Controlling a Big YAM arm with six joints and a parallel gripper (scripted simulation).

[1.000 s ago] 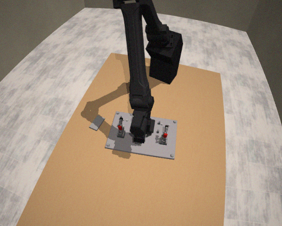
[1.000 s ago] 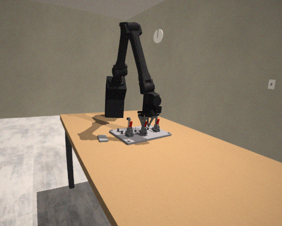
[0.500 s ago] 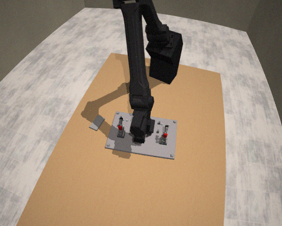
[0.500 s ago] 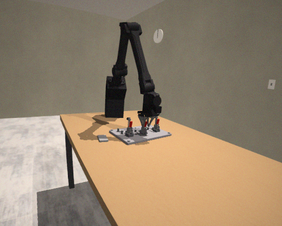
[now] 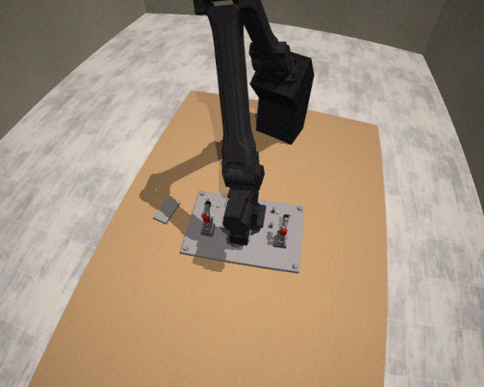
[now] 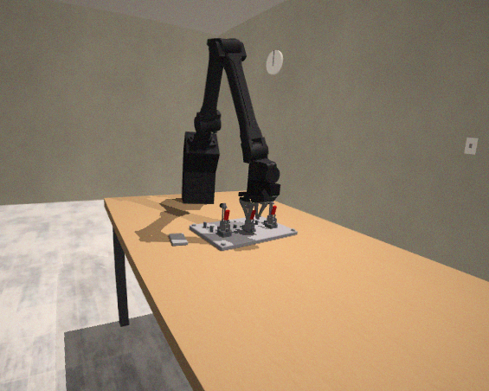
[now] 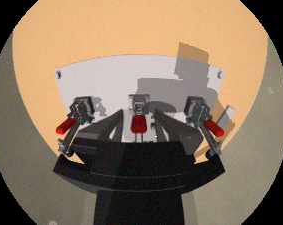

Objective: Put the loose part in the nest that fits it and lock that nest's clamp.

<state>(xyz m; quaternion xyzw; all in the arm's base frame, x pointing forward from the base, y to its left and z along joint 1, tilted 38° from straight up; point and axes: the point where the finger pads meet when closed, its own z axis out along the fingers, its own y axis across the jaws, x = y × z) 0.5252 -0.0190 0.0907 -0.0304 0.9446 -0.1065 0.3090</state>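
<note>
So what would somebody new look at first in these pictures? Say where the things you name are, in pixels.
Probably the big black robot arm (image 5: 234, 86) (image 6: 245, 99), bent high over the table (image 5: 258, 325) (image 6: 330, 303) and reaching down to the grey fixture plate (image 5: 262, 257) (image 6: 282, 233) (image 7: 106, 66). Next, the bright red handle (image 7: 139, 124) between the gripper's fingers in the wrist view, with another red handle (image 7: 66, 126) (image 5: 283, 232) and a third (image 7: 214, 128) (image 5: 206, 218) on either side.

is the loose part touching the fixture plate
Apart. The top view shows a strip of bare tabletop between the loose part and the near edge of the plate.
</note>
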